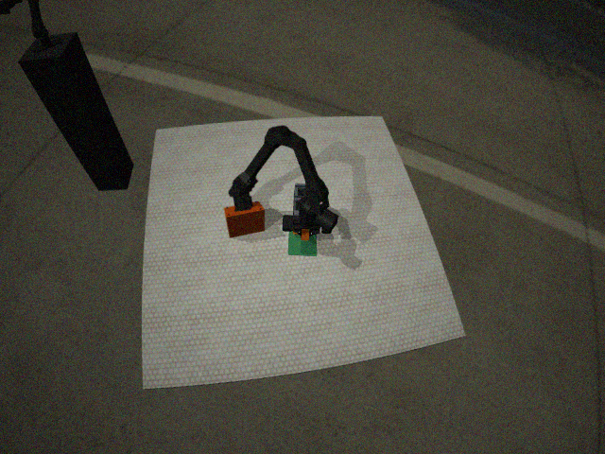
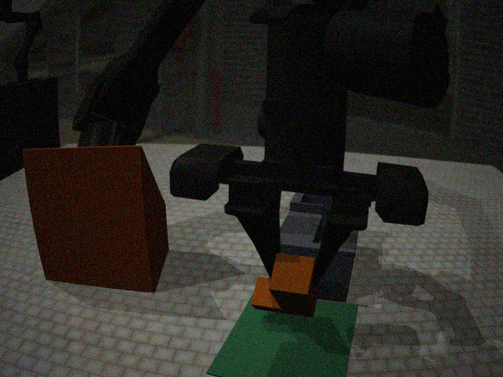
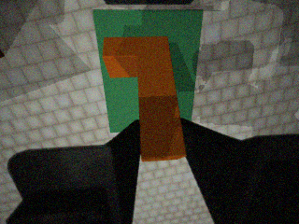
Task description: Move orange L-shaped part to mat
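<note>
The orange L-shaped part (image 1: 304, 235) (image 2: 294, 263) (image 3: 156, 70) is out of the tray and hangs low over the green mat (image 1: 295, 248) (image 2: 251, 353) (image 3: 121, 103). It is tilted, its pinched straight end higher and its L-shaped end lower, toward the tray. My gripper (image 1: 303, 233) (image 2: 294, 276) (image 3: 158, 123) is shut on the straight end, one finger on each side. The grey tray (image 1: 299, 190) (image 2: 335, 280) stands behind the part, partly hidden by my gripper in the exterior view. The gap between the L-shaped end and the mat is hard to judge.
A large orange block (image 1: 247, 224) (image 2: 93, 214) stands left of the tray and mat, under the arm's base. A tall dark pillar (image 1: 80, 112) stands farther off to the left. The tray borders the mat's far edge.
</note>
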Controlling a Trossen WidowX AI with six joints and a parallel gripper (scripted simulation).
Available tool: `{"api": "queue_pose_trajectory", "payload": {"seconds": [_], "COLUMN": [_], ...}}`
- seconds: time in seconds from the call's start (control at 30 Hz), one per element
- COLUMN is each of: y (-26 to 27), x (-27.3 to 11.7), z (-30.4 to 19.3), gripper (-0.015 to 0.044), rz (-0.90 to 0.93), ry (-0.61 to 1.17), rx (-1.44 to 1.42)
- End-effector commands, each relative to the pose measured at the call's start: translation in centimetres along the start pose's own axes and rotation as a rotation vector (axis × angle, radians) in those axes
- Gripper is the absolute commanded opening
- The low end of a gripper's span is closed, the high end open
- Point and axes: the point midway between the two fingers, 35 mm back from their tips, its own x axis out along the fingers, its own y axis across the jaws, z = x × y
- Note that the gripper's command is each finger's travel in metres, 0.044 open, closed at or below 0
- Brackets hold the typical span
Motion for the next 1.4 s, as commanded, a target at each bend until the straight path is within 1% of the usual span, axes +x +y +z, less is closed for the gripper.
{"api": "queue_pose_trajectory", "payload": {"seconds": [0.0, 0.4, 0.73, 0.8, 0.9, 0.97, 1.03, 1.37], "y": [0.0, 0.1, 0.1, -0.1, -0.2, -0.1, 0.1, -0.3], "x": [0.7, 1.0, 0.7, -0.6, -4.3, -6.8, -7.8, -7.4], "z": [0.1, 0.1, 0.1, 0.0, -0.1, 0.0, 0.0, -0.1], "gripper": [0.0, 0.0, 0.0263, 0.0315, 0.0394, 0.04, 0.04, 0.04], "rz": [0.0, 0.004, 0.004, 0.003, 0.001, 0.0, 0.0, -0.021], "ry": [-0.006, -0.002, -0.002, -0.001, -0.001, -0.002, -0.003, 0.003], "rx": [0.006, 0.0, 0.001, 0.002, 0.005, 0.006, 0.007, 0.009]}}
